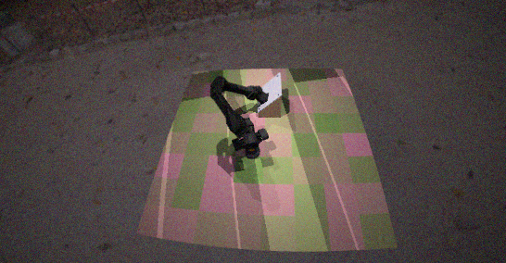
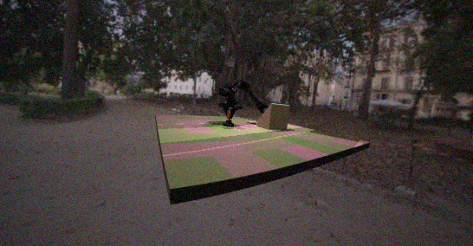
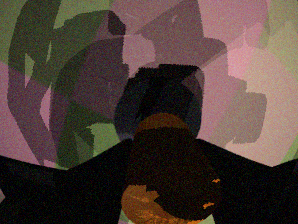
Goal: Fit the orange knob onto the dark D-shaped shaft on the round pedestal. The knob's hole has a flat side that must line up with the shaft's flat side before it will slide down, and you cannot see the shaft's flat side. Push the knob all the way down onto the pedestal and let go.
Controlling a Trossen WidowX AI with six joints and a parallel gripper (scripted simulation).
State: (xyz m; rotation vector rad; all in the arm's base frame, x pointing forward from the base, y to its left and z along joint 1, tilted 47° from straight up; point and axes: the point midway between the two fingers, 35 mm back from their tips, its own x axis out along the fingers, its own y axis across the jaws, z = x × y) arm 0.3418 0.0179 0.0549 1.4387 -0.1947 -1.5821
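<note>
Orange and mostly in shadow, the knob (image 2: 229,114) (image 3: 167,170) is sitting clamped between the fingers of the gripper (image 2: 229,107) (image 3: 162,145). Its long axis is running roughly upright, its lower end pointing down toward the round pedestal (image 2: 229,124) (image 3: 125,116) directly below the hand. Whether that end is touching the shaft is hard to say in this dim view. The black arm (image 1: 224,105) (image 2: 249,92) is reaching out from a wedge-shaped block (image 1: 271,109) (image 2: 277,117) behind the hand.
</note>
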